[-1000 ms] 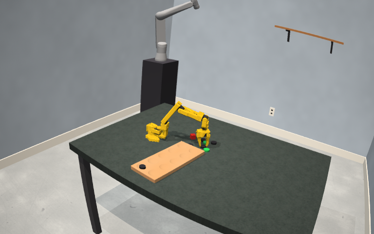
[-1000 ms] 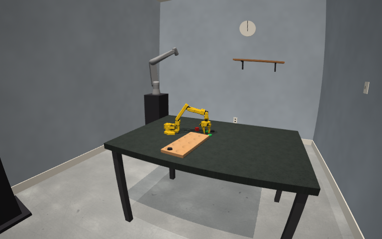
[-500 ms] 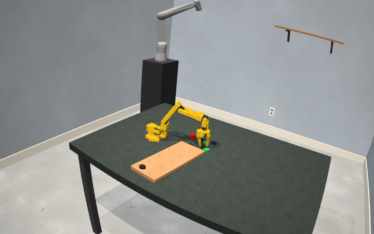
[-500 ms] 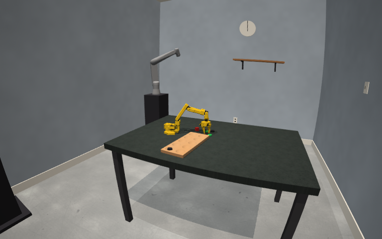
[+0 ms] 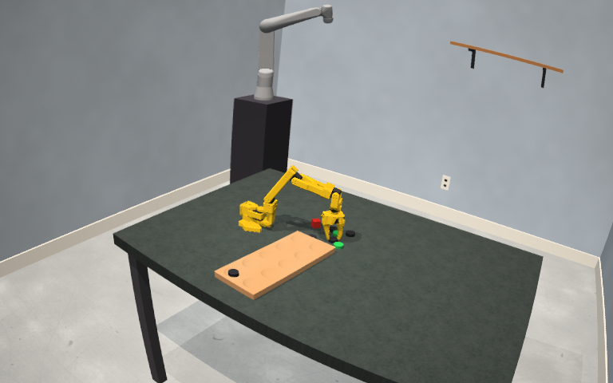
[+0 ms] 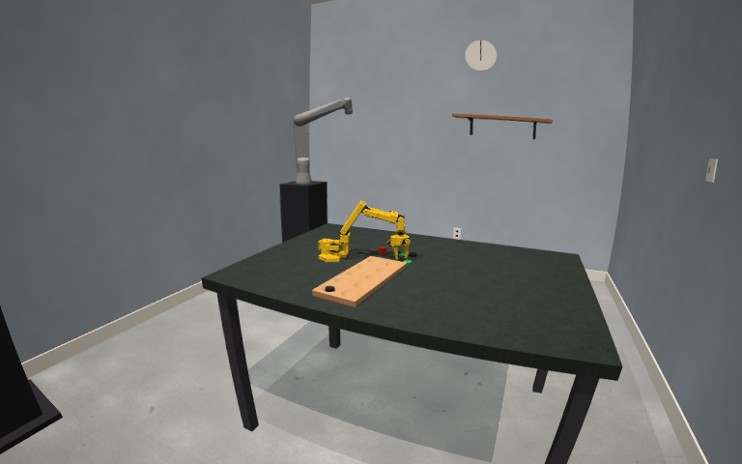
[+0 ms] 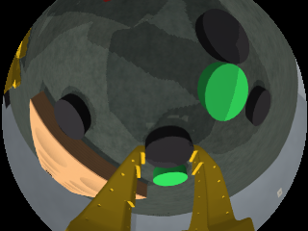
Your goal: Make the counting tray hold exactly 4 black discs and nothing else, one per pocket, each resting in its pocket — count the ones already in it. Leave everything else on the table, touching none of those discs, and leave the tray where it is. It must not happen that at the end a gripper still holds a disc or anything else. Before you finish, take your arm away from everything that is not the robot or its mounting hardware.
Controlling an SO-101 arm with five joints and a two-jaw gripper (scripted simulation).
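The wooden counting tray (image 5: 275, 264) lies on the dark table, and one black disc (image 5: 233, 272) rests in a pocket at its near-left corner. My gripper (image 5: 333, 232) is down at the table just past the tray's far end, shut on a black disc (image 7: 168, 146). A green disc (image 7: 169, 176) shows between the fingers right beside it. Other black discs lie loose on the table: one (image 7: 221, 34) beyond, one (image 7: 258, 104) to the right, which also shows in the top view (image 5: 350, 233), and one (image 7: 71, 115) near the tray edge. Another green disc (image 7: 222, 90) lies among them.
A red cube (image 5: 315, 223) sits on the table just behind the gripper. A green disc (image 5: 338, 244) lies at the tray's far corner. The arm's base (image 5: 255, 216) stands left of the tray's far end.
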